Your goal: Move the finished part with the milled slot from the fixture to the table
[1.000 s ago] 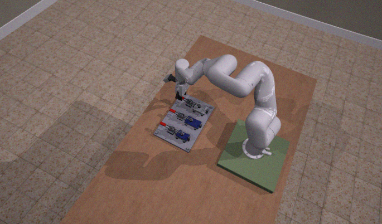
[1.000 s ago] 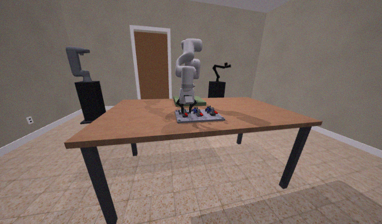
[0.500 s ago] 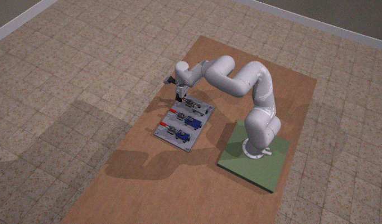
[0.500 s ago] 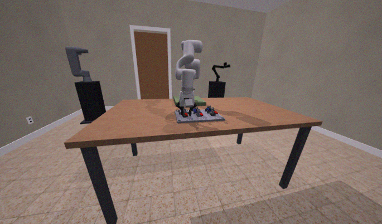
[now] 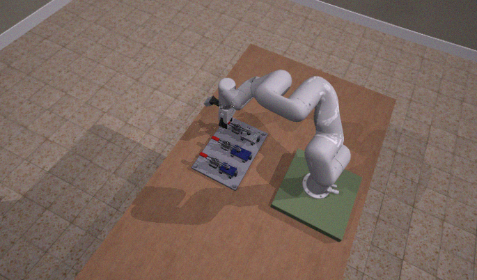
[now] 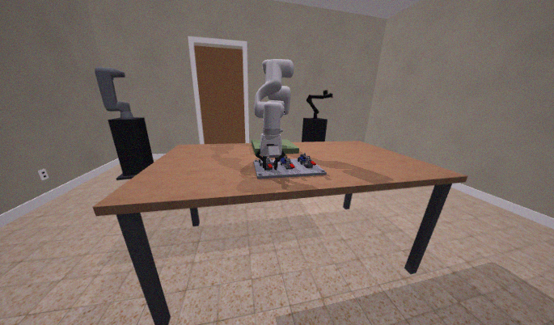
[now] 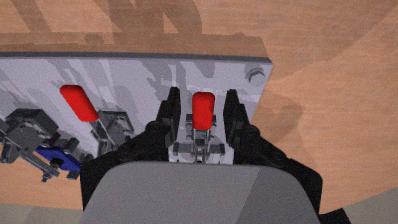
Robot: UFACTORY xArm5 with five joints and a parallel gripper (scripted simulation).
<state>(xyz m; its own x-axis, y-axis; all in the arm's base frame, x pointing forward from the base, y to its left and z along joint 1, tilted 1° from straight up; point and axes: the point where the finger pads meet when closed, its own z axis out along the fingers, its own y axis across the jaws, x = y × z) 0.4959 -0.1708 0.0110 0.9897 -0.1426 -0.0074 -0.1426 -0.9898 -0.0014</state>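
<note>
A grey fixture plate [image 5: 206,167] [image 6: 296,173] [image 7: 145,75] lies on the table and holds three toggle clamps with red handles. Two blue blanks [image 5: 241,152] [image 5: 228,169] sit in the middle and near nests; one also shows in the wrist view [image 7: 57,157]. The grey finished part [image 5: 253,138] sits in the far nest. My gripper [image 5: 223,123] [image 6: 269,165] [image 7: 202,100] is low over the far clamp. Its black fingers stand on either side of that clamp's red handle [image 7: 203,110] with a gap on each side. A second red handle [image 7: 78,102] lies to the left.
The wooden table [image 5: 198,226] [image 6: 190,182] carries the arm's green base pad [image 5: 320,212] [image 6: 289,145] behind the fixture. Two other robot arms on black pedestals [image 6: 129,145] [image 6: 314,129] stand off the table near the back wall.
</note>
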